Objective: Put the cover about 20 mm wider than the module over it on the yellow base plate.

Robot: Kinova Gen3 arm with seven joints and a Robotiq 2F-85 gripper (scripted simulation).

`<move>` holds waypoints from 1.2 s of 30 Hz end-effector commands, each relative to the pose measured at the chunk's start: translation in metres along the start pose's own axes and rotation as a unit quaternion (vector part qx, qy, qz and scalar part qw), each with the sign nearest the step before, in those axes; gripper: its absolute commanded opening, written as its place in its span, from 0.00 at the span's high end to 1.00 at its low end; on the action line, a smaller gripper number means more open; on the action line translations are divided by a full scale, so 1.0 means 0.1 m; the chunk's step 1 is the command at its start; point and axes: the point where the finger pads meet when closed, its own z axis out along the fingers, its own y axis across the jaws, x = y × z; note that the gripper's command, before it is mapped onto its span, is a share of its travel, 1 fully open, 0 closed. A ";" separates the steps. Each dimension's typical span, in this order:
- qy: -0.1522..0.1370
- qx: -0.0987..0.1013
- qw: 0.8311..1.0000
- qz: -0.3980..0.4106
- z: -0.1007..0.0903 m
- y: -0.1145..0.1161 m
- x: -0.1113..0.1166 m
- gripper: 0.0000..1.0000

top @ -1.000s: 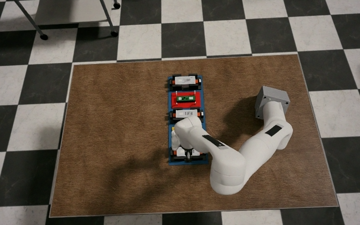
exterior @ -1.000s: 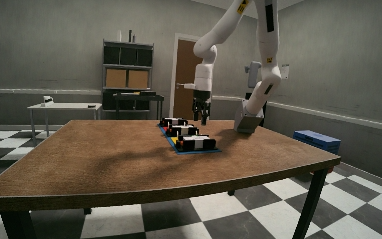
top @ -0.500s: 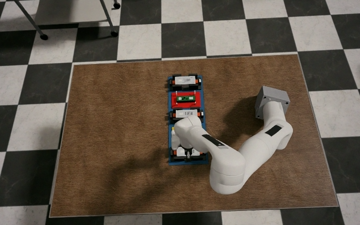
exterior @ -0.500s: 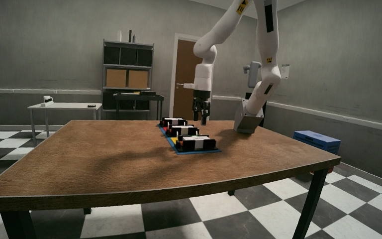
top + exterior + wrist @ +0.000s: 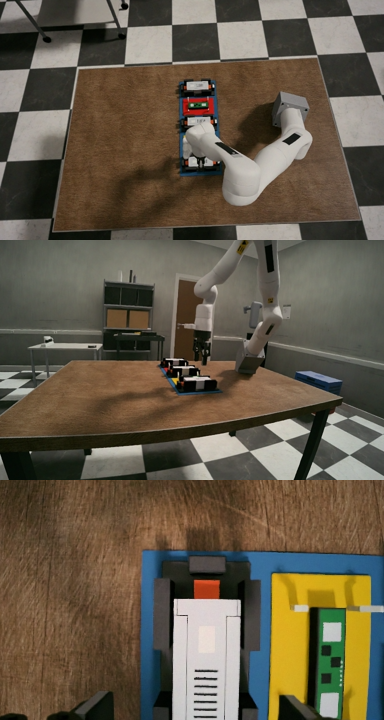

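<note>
A white cover sits in the dark holder at the end of the row nearest the exterior camera. A second cover sits in the middle holder and a third in the far one. The yellow plate lies beside the nearest holder. Its narrow green module is uncovered; the arm hides it in the top view. My gripper is open and empty, above the nearest cover, with one fingertip out to each side in the wrist view.
A red plate with another green module lies between the middle and far holders. All stand on a blue board on the wooden table. Thin white posts rise from the yellow plate.
</note>
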 end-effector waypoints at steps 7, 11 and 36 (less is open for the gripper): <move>0.001 0.000 1.000 0.000 -0.01 0.02 0.00 0.00; 0.001 0.000 1.000 0.000 -0.01 0.03 0.00 0.00; 0.001 0.000 1.000 0.000 0.05 0.07 0.00 0.00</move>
